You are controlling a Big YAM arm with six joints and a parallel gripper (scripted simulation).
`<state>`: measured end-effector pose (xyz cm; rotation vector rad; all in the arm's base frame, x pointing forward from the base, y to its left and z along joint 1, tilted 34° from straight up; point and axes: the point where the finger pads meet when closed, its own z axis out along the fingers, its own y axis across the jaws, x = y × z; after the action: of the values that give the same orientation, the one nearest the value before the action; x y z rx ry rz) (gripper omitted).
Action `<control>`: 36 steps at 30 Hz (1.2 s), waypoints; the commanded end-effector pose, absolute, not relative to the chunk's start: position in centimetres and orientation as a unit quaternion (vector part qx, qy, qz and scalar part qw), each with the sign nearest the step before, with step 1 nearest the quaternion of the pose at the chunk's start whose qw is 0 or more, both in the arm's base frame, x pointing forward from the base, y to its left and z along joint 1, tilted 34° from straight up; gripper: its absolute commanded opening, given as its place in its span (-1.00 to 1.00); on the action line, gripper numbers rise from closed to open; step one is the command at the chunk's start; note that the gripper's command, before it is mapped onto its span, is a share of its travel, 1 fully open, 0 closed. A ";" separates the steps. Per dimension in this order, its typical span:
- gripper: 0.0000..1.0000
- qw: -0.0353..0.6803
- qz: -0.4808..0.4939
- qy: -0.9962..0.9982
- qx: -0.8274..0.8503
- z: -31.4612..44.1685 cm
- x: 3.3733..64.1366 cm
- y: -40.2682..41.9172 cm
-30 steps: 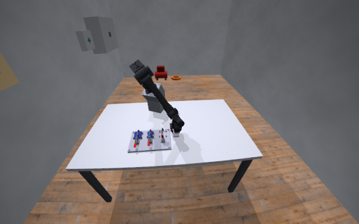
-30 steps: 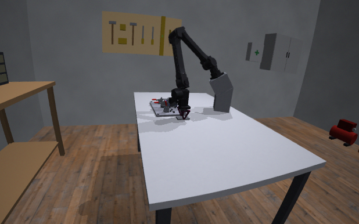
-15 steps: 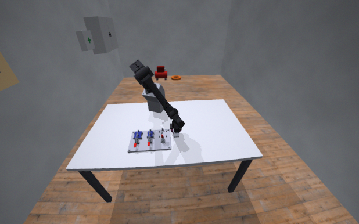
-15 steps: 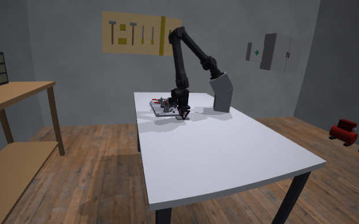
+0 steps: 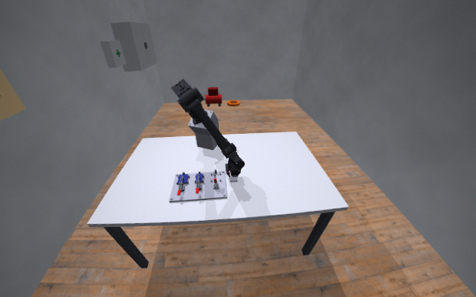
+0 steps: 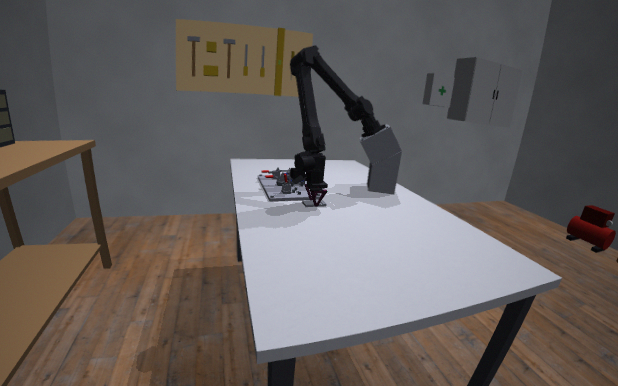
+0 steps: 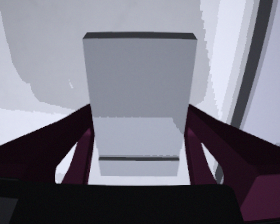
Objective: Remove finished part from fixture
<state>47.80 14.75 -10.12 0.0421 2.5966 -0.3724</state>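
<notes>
Top view has the good news: the grey rectangular slab with the slot cut across it (image 5: 234, 178) (image 6: 307, 203) (image 7: 141, 80), which I take for the finished part, is out of the flat grey metal fixture plate (image 5: 212, 195) (image 6: 291, 199) (image 7: 272, 75) and just right of it. So the unloading half looks done to me, and only the set-down is left.

My black hand with dark maroon fingers (image 5: 233, 175) (image 6: 318, 200) is clamped on the slab by its two sides, one finger each. Slab looks level, at or barely above the white counter (image 5: 289, 173) (image 6: 366, 240) (image 7: 11, 132). Can't tell if it's actually touching, tbh.

Right-hand clamp with the red handle (image 5: 215, 180) (image 6: 286, 177) has its handle up and no part under it. The left blocky blue blank (image 5: 182, 178) and the middle blocky blue blank (image 5: 199, 178) both sit in their stations, red handles pointing near, so I'd leave those alone.

Next I'd make sure it's seated, spread the fingers gently, then go straight up. Biggest worry is a finger dragging the slab, or clipping the plate edge right beside it.
</notes>
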 end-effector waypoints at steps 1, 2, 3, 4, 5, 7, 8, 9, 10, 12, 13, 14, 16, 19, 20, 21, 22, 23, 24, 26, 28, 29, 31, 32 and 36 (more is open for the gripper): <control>-1.00 0.257 -0.137 0.956 0.021 -10.2 48.7 14.5; -1.00 0.257 -0.137 0.956 0.021 -10.2 48.7 14.5; -1.00 0.256 -0.138 0.957 0.021 -10.2 48.7 14.5; -1.00 0.256 -0.138 0.957 0.021 -10.2 48.6 14.5; -1.00 0.255 -0.138 0.957 0.021 -10.2 48.6 14.5; -1.00 0.255 -0.138 0.957 0.021 -10.2 48.6 14.5; -1.00 0.255 -0.138 0.957 0.020 -10.2 48.6 14.5; -1.00 0.255 -0.138 0.957 0.020 -10.2 48.6 14.5; -1.00 0.254 -0.138 0.957 0.020 -10.2 48.6 14.5; -1.00 0.254 -0.139 0.957 0.020 -10.2 48.6 14.5; -1.00 0.254 -0.139 0.957 0.020 -10.2 48.6 14.5; -1.00 0.254 -0.139 0.957 0.020 -10.2 48.6 14.5; -1.00 0.254 -0.139 0.957 0.020 -10.2 48.6 14.5; -1.00 0.254 -0.139 0.957 0.020 -10.2 48.6 14.5; -1.00 0.254 -0.139 0.957 0.020 -10.2 48.6 14.5; -1.00 0.253 -0.139 0.957 0.020 -10.2 48.6 14.5; -1.00 0.253 -0.139 0.957 0.020 -10.2 48.6 14.5; -1.00 0.253 -0.139 0.957 0.020 -10.2 48.6 14.5; -1.00 0.253 -0.139 0.957 0.020 -10.2 48.6 14.5; -1.00 0.256 -0.137 0.957 0.021 -10.1 48.7 14.5; -1.00 0.255 -0.138 0.957 0.021 -10.1 48.6 14.5; -1.00 0.254 -0.139 0.957 0.021 -10.1 48.5 14.5; -1.00 0.253 -0.139 0.957 0.021 -10.2 48.4 14.4; -1.00 0.252 -0.139 0.957 0.021 -10.2 48.4 14.4; -1.00 0.252 -0.139 0.957 0.022 -10.2 48.2 14.4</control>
<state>48.02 14.86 -10.04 0.0427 2.5950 -0.3710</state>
